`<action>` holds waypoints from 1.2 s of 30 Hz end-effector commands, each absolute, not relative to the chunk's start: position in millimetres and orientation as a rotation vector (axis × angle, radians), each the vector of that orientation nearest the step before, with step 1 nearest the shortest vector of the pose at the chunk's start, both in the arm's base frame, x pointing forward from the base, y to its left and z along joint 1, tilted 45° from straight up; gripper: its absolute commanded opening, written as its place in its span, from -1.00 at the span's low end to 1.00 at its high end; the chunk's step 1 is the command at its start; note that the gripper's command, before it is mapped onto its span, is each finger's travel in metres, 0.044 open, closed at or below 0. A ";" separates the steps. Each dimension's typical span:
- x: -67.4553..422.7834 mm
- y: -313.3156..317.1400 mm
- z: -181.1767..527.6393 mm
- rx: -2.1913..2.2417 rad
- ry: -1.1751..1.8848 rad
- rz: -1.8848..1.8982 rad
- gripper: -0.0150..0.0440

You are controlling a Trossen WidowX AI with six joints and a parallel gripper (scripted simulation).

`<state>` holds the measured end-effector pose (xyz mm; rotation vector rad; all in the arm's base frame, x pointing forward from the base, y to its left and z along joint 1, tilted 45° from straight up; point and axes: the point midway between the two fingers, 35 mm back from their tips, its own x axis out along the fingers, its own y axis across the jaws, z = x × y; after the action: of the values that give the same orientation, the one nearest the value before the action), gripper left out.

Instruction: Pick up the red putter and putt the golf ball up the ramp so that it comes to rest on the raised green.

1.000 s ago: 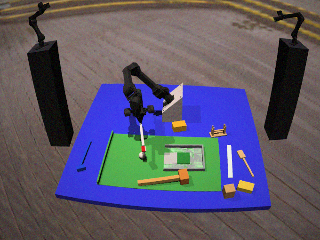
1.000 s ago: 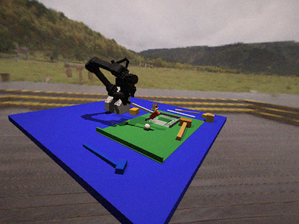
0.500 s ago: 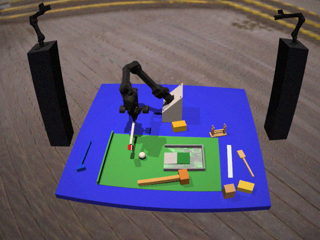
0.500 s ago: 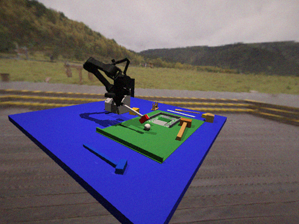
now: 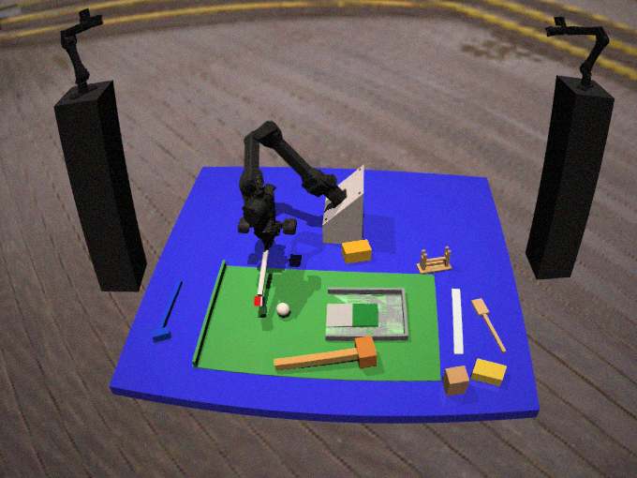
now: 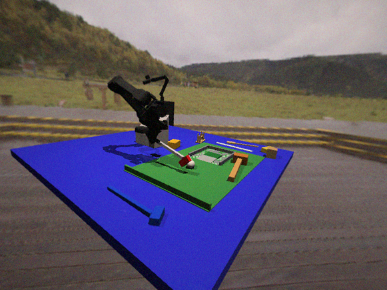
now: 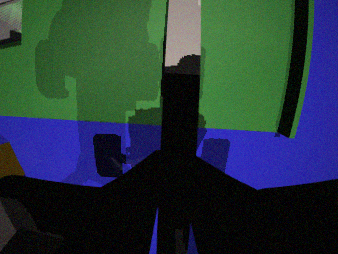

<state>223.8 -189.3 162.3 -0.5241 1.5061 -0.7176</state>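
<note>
My gripper (image 5: 265,240) (image 7: 172,156) is shut on the dark grip end of the red putter. Its white shaft (image 5: 262,272) (image 7: 182,18) slants down and forward to the red head (image 5: 258,301) (image 6: 185,160), which hangs just above the green mat (image 5: 231,354) (image 6: 206,185). The white golf ball (image 5: 283,308) (image 6: 190,163) lies on the mat a short way right of the head. Further right, inside a grey frame (image 5: 406,313), the grey ramp (image 5: 338,314) leads up to the raised green (image 5: 365,314). The wrist view shows neither ball nor head.
A black rail (image 5: 208,313) (image 7: 296,45) edges the mat's left side. A wooden mallet (image 5: 329,354) (image 6: 236,167) lies on the mat in front of the frame. A blue putter (image 5: 167,311) (image 6: 139,205) lies at the left. An orange block (image 5: 356,250) sits behind the mat.
</note>
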 end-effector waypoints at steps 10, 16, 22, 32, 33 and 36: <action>221.6 -202.6 145.1 -0.525 1.511 -0.708 -0.49; 220.7 -207.6 140.2 -0.526 1.511 -0.708 -0.49; 220.7 -207.8 143.9 -0.525 1.509 -0.720 -0.49; 220.3 -213.8 149.0 -0.525 1.509 -0.717 -0.49; 220.0 -216.4 151.2 -0.525 1.510 -0.716 -0.49; 218.8 -226.0 159.6 -0.527 1.510 -0.711 -0.49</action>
<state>218.5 -215.2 148.0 -0.5288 1.5214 -0.7047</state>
